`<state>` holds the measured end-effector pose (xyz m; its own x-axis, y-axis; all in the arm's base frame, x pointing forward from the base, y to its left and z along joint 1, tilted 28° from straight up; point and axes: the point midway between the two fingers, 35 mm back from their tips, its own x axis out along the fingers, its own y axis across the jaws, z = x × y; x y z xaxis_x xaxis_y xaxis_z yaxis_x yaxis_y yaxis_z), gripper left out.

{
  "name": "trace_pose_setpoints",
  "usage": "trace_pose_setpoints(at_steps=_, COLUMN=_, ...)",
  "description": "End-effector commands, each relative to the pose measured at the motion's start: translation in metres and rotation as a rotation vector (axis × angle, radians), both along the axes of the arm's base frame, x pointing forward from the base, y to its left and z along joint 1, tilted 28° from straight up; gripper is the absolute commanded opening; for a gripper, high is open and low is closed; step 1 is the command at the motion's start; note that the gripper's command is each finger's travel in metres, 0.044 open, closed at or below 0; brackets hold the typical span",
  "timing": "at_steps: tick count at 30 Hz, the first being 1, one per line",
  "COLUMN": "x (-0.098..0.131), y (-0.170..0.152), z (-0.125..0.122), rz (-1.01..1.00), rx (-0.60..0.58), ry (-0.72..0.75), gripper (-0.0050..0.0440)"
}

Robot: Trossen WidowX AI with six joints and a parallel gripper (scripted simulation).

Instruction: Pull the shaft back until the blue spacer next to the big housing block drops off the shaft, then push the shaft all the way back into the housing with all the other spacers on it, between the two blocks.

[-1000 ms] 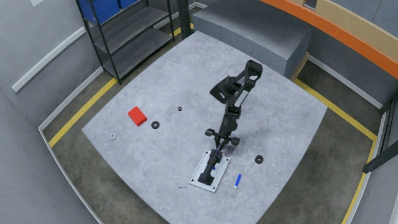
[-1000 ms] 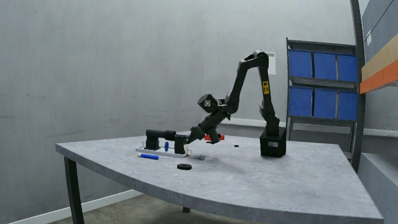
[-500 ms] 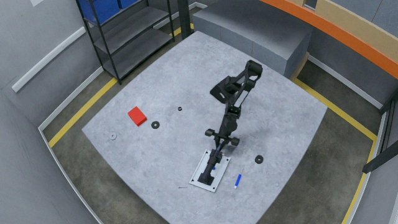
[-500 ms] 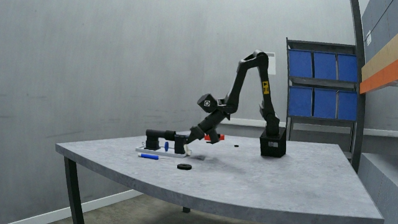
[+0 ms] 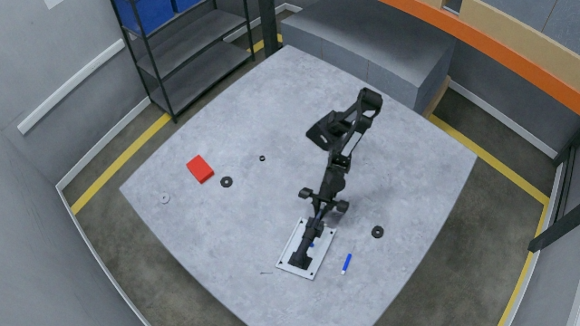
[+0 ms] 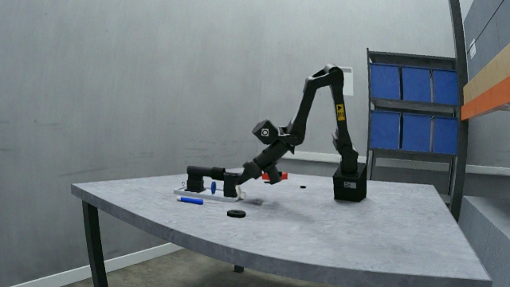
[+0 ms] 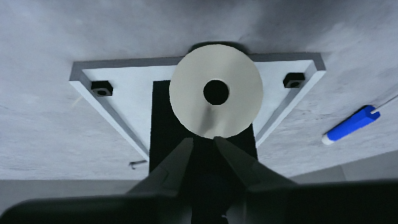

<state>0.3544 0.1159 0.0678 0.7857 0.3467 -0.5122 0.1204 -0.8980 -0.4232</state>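
Observation:
A white baseplate (image 5: 306, 249) carries two black blocks. The big housing block (image 6: 195, 179) stands at the far end and the small block (image 6: 230, 184) at the end near me. A blue spacer (image 6: 213, 186) sits on the shaft between them; it also shows in the overhead view (image 5: 312, 244). My gripper (image 7: 203, 145) is shut on the lower edge of a cream disc (image 7: 216, 98) with a dark centre hole, right in front of the small block (image 7: 165, 115). The side view shows the cream disc (image 6: 240, 191) just outside that block. The shaft itself is mostly hidden.
A blue-and-white cylinder (image 5: 346, 263) lies beside the plate, also in the wrist view (image 7: 351, 125). Black washers (image 5: 377, 232) (image 5: 226, 181) (image 5: 262, 158), a grey washer (image 5: 164, 196) and a red block (image 5: 199, 168) lie on the table. A thin pin (image 5: 266, 273) lies near the plate's corner.

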Motion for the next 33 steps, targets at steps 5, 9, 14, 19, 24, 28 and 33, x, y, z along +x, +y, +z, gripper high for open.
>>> trace_pose_setpoints(at_steps=5, x=0.01, y=-0.001, z=0.014, rz=-0.01, rx=0.009, ry=-0.039, gripper=-0.005)
trace_pose_setpoints(at_steps=9, x=0.004, y=-0.001, z=0.009, rz=-0.006, rx=0.006, ry=-0.024, gripper=0.0072)
trace_pose_setpoints(at_steps=14, x=0.004, y=-0.001, z=0.009, rz=-0.006, rx=0.006, ry=-0.024, gripper=0.0192)
trace_pose_setpoints(at_steps=19, x=0.004, y=-0.001, z=0.009, rz=-0.006, rx=0.006, ry=-0.024, gripper=0.0264)
trace_pose_setpoints(at_steps=24, x=0.004, y=-0.001, z=0.009, rz=-0.006, rx=0.006, ry=-0.024, gripper=0.0384)
trace_pose_setpoints(at_steps=28, x=-0.001, y=-0.003, z=0.01, rz=-0.005, rx=0.005, ry=-0.022, gripper=0.044)
trace_pose_setpoints(at_steps=33, x=-0.012, y=-0.008, z=0.018, rz=-0.003, rx=0.004, ry=-0.025, gripper=0.044)
